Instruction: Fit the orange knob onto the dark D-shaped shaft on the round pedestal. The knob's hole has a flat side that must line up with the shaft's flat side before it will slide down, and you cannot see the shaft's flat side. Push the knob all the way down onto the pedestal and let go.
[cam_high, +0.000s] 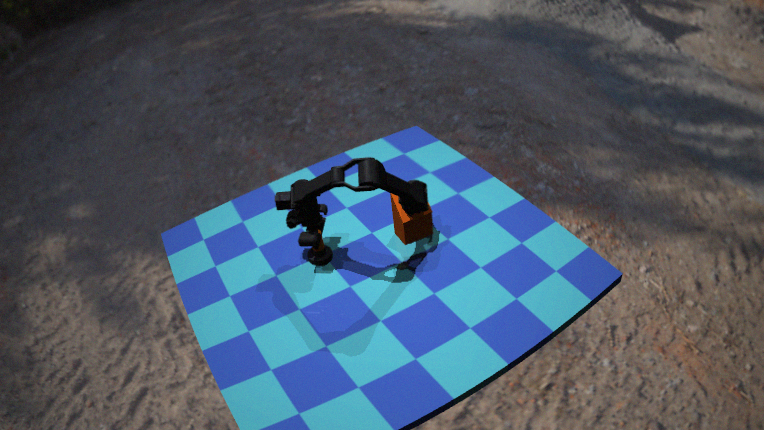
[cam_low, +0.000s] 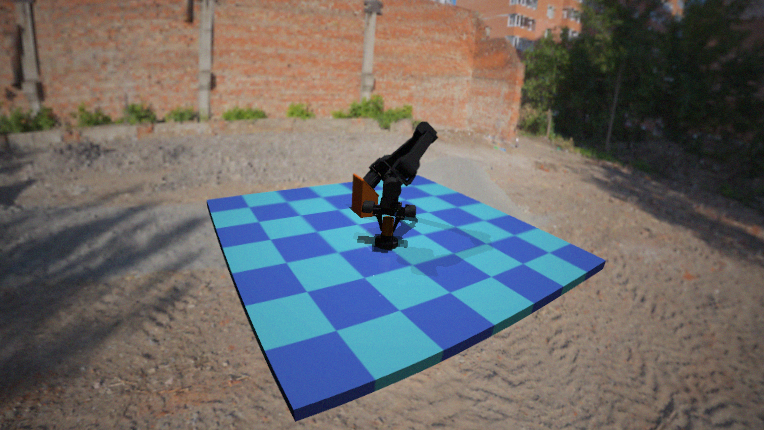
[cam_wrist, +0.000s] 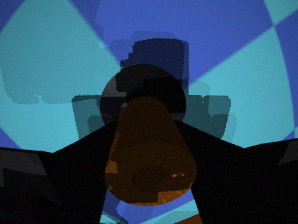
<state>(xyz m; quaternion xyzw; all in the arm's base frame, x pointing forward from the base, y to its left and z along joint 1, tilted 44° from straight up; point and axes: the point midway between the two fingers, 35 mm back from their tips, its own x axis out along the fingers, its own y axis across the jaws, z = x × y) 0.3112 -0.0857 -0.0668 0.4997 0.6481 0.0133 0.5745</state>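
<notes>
My gripper (cam_high: 320, 246) (cam_low: 387, 228) (cam_wrist: 145, 126) is shut on the orange knob (cam_high: 320, 240) (cam_low: 387, 222) (cam_wrist: 150, 150), one black finger on each side of it. The knob stands roughly upright over the dark round pedestal (cam_high: 320, 259) (cam_low: 386, 243) (cam_wrist: 113, 90). In the wrist view the knob's narrower far end overlaps the pedestal's disc. The D-shaped shaft is not distinguishable; the knob and dark shadow cover that spot. Whether the knob's bottom touches the pedestal's top is too small and dark to tell.
An orange block (cam_high: 414, 228) (cam_low: 362, 198) stands at the arm's base, behind the pedestal in the exterior view. The black arm (cam_high: 371, 173) (cam_low: 411, 157) arches from there to the pedestal. The blue and turquoise checkered board (cam_high: 449, 352) (cam_low: 398, 341) lies under everything, with arm shadows around the pedestal.
</notes>
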